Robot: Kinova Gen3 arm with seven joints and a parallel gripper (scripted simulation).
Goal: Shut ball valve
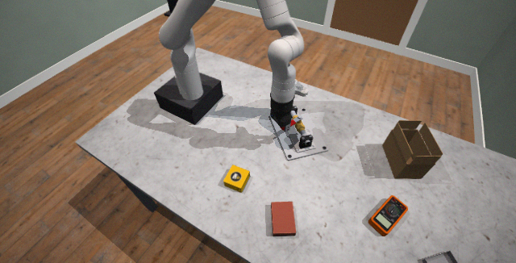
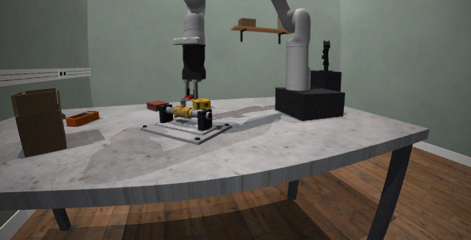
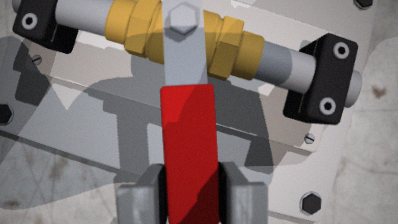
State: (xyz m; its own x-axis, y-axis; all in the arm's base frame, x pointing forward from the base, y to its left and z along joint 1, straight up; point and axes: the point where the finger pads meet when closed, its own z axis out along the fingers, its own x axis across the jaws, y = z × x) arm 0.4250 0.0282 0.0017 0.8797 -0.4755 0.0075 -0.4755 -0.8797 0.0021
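The gripper is clamped on the red handle grip of the ball valve, near its free end for leverage. The valve is bolted to a mounting plate mid-table, so it stays fixed; the handle now stands nearly crosswise to the pipe.
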